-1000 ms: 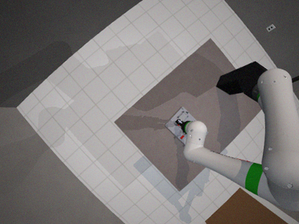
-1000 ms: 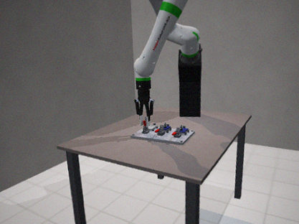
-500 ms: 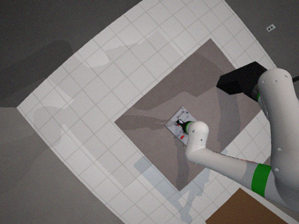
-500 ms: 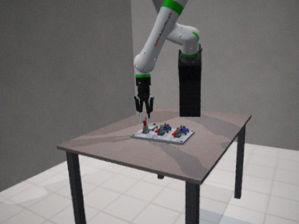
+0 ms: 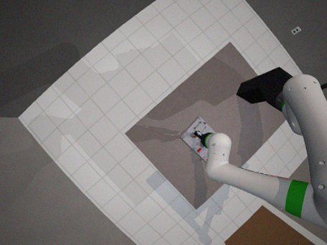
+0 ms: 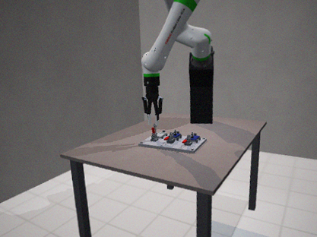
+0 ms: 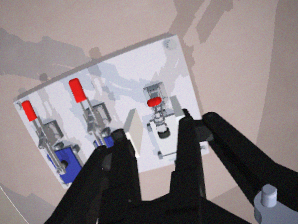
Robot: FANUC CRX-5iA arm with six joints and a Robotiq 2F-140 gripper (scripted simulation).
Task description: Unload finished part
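The pale finished part (image 7: 171, 141) (image 6: 162, 134) sits in the end nest of the fixture plate (image 7: 131, 67) (image 5: 186, 136); its slot cannot be made out. Its clamp's red handle (image 7: 154, 101) (image 6: 153, 130) stands upright, and the clamp's spindle (image 7: 163, 132) shows over the part. My gripper (image 7: 156, 112) (image 6: 153, 120) is partly open and empty, above this nest, its pale fingertips to either side of the clamp in the wrist view. The middle blue blank (image 7: 106, 141) (image 6: 177, 135) is partly hidden by a finger. The far blue blank (image 7: 69, 166) (image 6: 195, 137) lies under its clamp arm. Both blanks' clamp handles lie down.
The plate lies on the brown table (image 6: 113, 154) (image 5: 159, 151). The middle clamp's red handle (image 7: 77, 90) (image 6: 167, 137) and the far clamp's red handle (image 7: 29, 110) (image 6: 184, 141) stick out toward the plate's edge. The black robot pedestal (image 6: 202, 94) stands behind the plate.
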